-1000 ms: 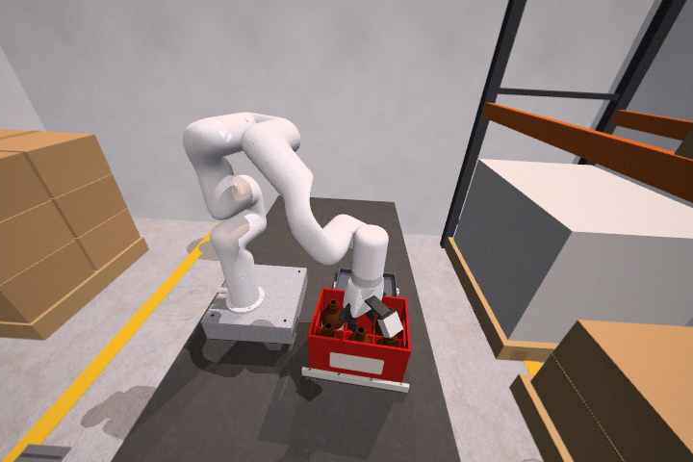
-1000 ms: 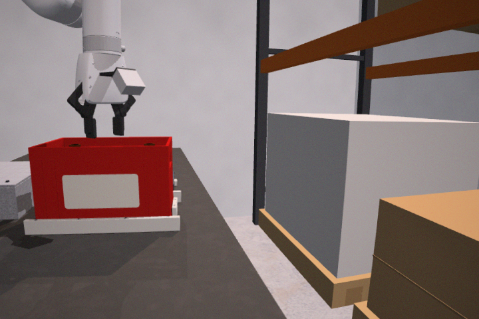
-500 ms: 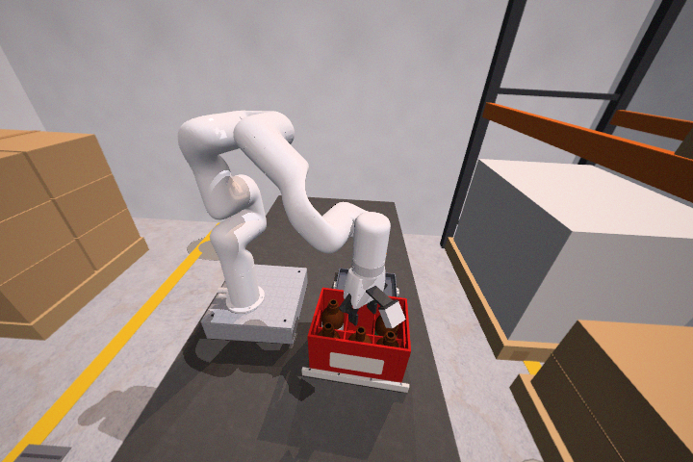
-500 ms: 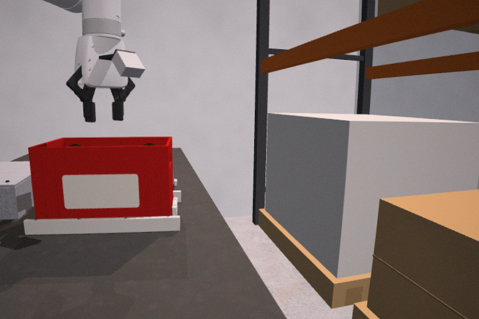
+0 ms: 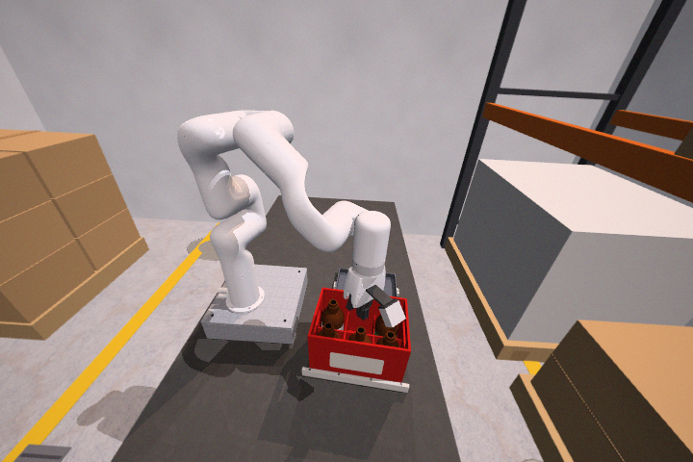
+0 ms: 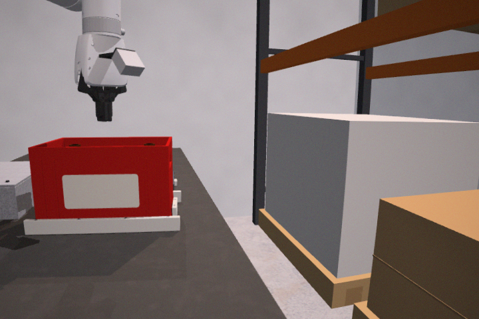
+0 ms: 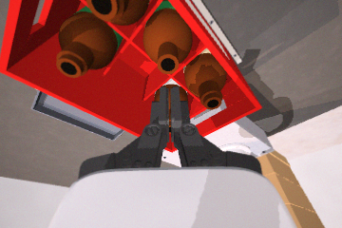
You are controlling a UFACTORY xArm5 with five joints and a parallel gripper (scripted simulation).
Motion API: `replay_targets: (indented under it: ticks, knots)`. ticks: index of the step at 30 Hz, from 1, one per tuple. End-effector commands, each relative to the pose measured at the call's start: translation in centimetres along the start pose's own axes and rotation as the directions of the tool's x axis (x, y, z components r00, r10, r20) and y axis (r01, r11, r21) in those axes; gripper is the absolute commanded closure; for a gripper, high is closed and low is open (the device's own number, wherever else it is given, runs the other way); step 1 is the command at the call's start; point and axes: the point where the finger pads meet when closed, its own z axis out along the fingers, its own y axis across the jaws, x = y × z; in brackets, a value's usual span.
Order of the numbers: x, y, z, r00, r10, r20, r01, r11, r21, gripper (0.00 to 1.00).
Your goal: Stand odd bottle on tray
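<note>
The red crate [image 6: 100, 177] sits nearest on the dark matte table [image 6: 134, 270], a boxy plastic thing with a pale rectangular label on its front wall, resting against a low white rail [image 6: 101, 224] at its foot. Inside the crate, thin red dividers split it into cells, and round-bellied brown bottles [image 7: 85, 45] stand in them, glossy like glazed clay, with short necks and dark open mouths. From the wrist view four are plain to see, and a fifth bottle [image 7: 178, 94] shows only as a sliver behind the fingers; which one has the odd neck I cannot tell.

Straight above the crate, well clear of its rim, hangs the gripper [image 6: 104, 112]. Its dark, angular fingers are pressed together with no gap worth naming, and nothing is caught between them. Above them the white, smooth-shelled wrist carries a small grey block-shaped camera housing [image 6: 128, 62].

Just behind the crate, a flat grey tray [image 5: 392, 283] with a raised rim peeks out. To the crate's left, the arm's pale speckled base slab [image 5: 273, 304] lies on the table.
</note>
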Motion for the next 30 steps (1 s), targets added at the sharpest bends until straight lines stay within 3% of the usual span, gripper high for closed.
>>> replay_targets:
  ticks: [1, 24, 30]
  knots:
    - [0.1, -0.1, -0.1, 1.0, 0.0, -0.003, 0.0, 1.0, 0.002, 1.0]
    - [0.0, -0.1, -0.1, 1.0, 0.0, -0.003, 0.0, 1.0, 0.002, 1.0]
    - [-3.9, -4.0, -0.1, 1.0, 0.0, -0.002, 0.0, 1.0, 0.003, 1.0]
